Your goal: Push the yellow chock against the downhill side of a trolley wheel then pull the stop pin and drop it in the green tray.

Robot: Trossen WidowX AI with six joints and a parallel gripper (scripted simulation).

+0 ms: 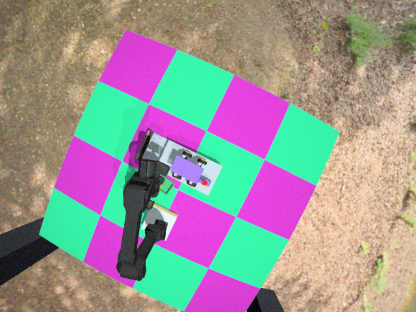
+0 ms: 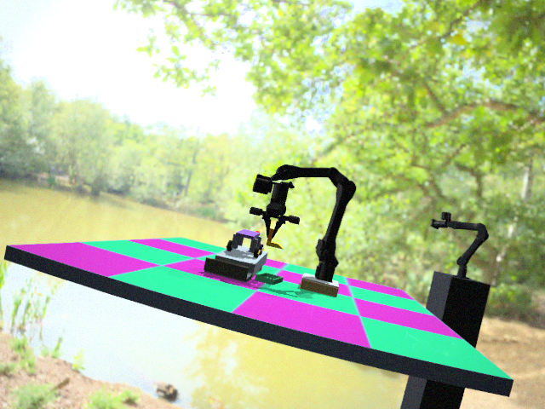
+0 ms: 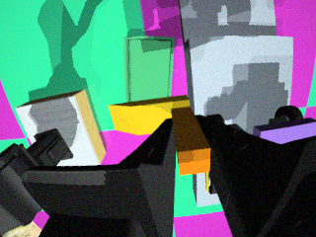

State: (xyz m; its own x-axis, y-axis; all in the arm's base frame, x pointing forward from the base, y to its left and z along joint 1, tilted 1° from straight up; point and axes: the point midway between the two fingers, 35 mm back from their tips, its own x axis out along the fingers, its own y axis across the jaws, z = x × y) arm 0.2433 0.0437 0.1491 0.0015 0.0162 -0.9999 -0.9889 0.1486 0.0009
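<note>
My gripper (image 2: 271, 227) (image 3: 183, 122) is shut on the orange handle of the yellow chock (image 2: 273, 244) (image 3: 140, 118), holding it in the air beside the ramp (image 1: 214, 173) (image 2: 253, 259) (image 3: 242, 51). The black rubber base is not clearly visible. The purple-topped trolley (image 1: 187, 168) (image 2: 249, 233) (image 3: 291, 133) stands on the ramp on its black wheels. The red-headed stop pin (image 1: 204, 182) (image 2: 257, 231) is upright at the trolley's uphill end; it is hidden in the wrist view. The green tray (image 1: 166, 185) (image 2: 269, 278) (image 3: 148, 69) lies beside the ramp.
A dark end board (image 1: 144, 145) (image 2: 224, 267) stands at the ramp's low end. My arm's base stands on a white block (image 1: 170, 220) (image 2: 307, 285) (image 3: 91, 123) near the tray. A second arm (image 2: 461, 226) is on a black pillar (image 2: 461, 299) beyond the table.
</note>
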